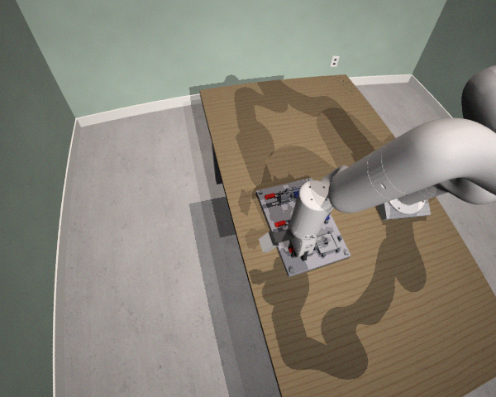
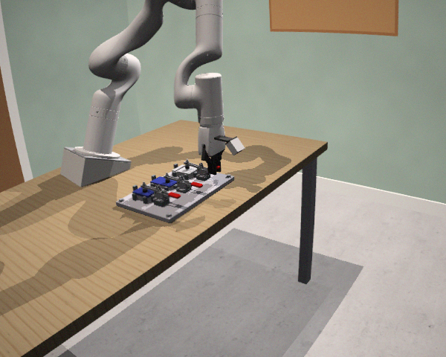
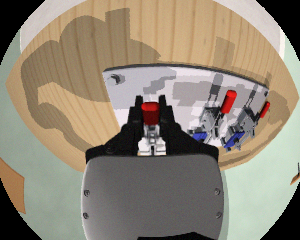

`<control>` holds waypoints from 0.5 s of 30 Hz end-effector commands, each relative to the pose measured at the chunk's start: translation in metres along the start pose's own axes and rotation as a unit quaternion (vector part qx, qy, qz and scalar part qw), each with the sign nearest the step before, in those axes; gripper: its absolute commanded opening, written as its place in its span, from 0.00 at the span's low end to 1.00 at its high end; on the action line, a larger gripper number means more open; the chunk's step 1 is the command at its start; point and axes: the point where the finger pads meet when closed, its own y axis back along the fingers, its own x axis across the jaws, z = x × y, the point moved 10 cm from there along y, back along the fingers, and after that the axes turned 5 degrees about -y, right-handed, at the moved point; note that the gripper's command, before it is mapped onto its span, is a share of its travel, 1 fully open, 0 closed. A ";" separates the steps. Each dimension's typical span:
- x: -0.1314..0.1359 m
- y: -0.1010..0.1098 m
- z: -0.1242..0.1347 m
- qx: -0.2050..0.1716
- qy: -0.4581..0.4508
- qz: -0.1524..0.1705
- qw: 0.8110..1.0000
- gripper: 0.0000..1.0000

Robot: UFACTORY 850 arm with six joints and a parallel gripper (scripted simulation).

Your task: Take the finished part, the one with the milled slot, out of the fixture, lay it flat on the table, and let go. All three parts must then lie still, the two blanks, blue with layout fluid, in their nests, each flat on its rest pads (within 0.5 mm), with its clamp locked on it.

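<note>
A grey fixture plate (image 1: 298, 268) (image 2: 146, 207) (image 3: 170, 87) lies on the wooden table (image 1: 368, 324) (image 2: 62, 245). It holds three nests in a row, each with a red-handled toggle clamp. Two blue blanks (image 2: 164, 180) (image 2: 141, 190) (image 3: 198, 136) sit in their nests, and their red handles (image 2: 196, 184) (image 2: 174, 195) (image 1: 269, 196) (image 1: 280, 223) lie flat. The grey finished part (image 2: 184, 169) sits in the end nest. My gripper (image 2: 215, 167) (image 3: 150, 104) (image 1: 300, 252) points straight down at that end and is shut on the third clamp's red handle (image 3: 149, 114) (image 2: 218, 167), which stands raised off the plate.
The arm's base (image 2: 92, 165) (image 1: 404, 209) stands on the table behind the fixture. The table's long edge (image 2: 253, 192) runs close by the plate. The arm hides much of the end nest in the overhead view.
</note>
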 end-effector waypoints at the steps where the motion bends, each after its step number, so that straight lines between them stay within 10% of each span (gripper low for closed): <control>1: 0.000 0.003 0.001 0.001 0.000 0.000 1.000 0.00; 15: 0.001 0.011 0.009 0.001 0.000 0.000 1.000 0.00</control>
